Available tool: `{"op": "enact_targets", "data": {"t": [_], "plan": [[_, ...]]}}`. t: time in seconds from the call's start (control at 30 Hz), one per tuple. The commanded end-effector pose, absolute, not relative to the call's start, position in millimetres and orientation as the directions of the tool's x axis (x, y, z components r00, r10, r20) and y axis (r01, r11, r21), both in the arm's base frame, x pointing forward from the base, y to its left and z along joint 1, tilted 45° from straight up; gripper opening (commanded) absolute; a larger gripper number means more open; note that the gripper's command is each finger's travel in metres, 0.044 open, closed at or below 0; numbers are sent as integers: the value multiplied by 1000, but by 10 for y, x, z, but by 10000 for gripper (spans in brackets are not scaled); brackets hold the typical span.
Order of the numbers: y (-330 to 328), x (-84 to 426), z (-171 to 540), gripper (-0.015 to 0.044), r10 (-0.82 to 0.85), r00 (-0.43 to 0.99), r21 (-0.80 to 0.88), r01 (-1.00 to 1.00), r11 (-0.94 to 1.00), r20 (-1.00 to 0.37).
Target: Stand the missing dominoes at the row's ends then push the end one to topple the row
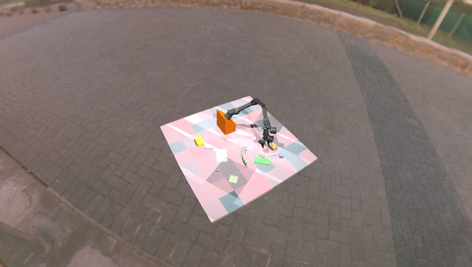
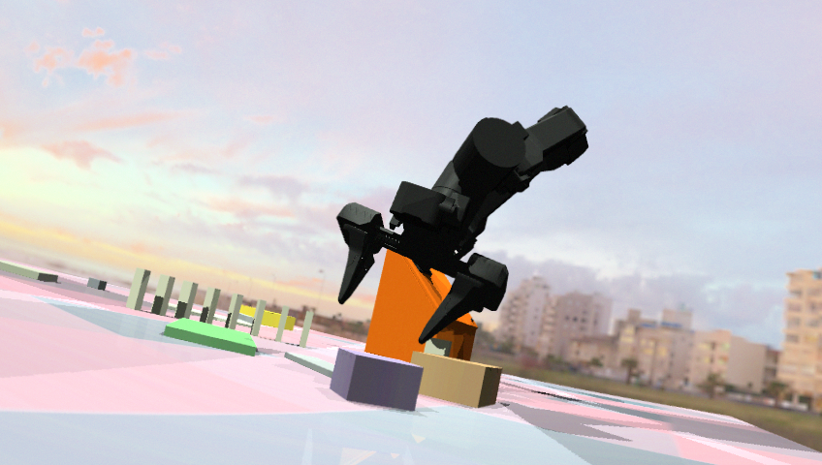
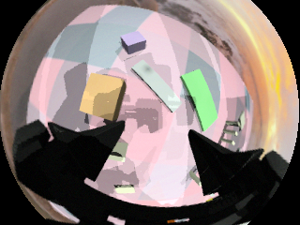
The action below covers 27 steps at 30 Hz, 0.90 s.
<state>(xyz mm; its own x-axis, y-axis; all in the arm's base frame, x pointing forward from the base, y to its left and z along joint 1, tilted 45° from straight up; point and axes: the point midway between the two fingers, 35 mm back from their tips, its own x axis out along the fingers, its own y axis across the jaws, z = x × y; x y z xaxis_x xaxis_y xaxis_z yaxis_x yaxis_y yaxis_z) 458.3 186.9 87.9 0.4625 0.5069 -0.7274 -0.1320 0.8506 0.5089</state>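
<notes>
- The jaws are released and spread wide, with nothing between them; one of the fingertips [image 2: 424,339] hangs above the tan block [image 1: 273,146] [image 2: 458,379] [image 3: 102,96] in the exterior view.
- A loose pale domino [image 1: 254,138] [image 2: 438,347] [image 3: 119,151] sits on the counter [image 1: 198,191] [image 2: 288,441] [image 3: 159,23], near the jaws and apart from the row; its foot is hidden in the exterior view, so I can't tell whether it stands upright.
- The pale flat strip [image 1: 270,154] [image 2: 309,364] [image 3: 156,85] lies between the tan block and the green slab [image 1: 261,161] [image 2: 210,335] [image 3: 201,99].
- The purple block [image 1: 281,155] [image 2: 375,380] [image 3: 133,42] rests toward the counter's right-hand corner in the top view.
- Past the green slab, the row of dominoes [image 1: 244,156] [image 2: 209,305] [image 3: 229,132] stands upright in a gentle curve.
- The orange box-like piece [image 1: 225,124] [image 2: 395,311] stands toward the upper-left edge; I can't make out its inside.
- The yellow block [image 1: 198,141] [image 2: 276,318] lies nearer the left-hand corner.
- A pale square [image 1: 232,179] lies toward the bottom corner.
</notes>
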Motion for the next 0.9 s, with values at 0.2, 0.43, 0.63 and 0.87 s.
{"op": "enact_targets", "data": {"t": [0.2,0.43,0.63,0.87], "plan": [[1777,4077,1493,440,707,92,699,-106,707,-701],[1780,4074,1495,440,707,92,699,-106,707,-701],[2009,4117,1269,440,707,92,699,-106,707,-701],[2238,4135,1044,440,710,92,702,-106,705,-699]]}}
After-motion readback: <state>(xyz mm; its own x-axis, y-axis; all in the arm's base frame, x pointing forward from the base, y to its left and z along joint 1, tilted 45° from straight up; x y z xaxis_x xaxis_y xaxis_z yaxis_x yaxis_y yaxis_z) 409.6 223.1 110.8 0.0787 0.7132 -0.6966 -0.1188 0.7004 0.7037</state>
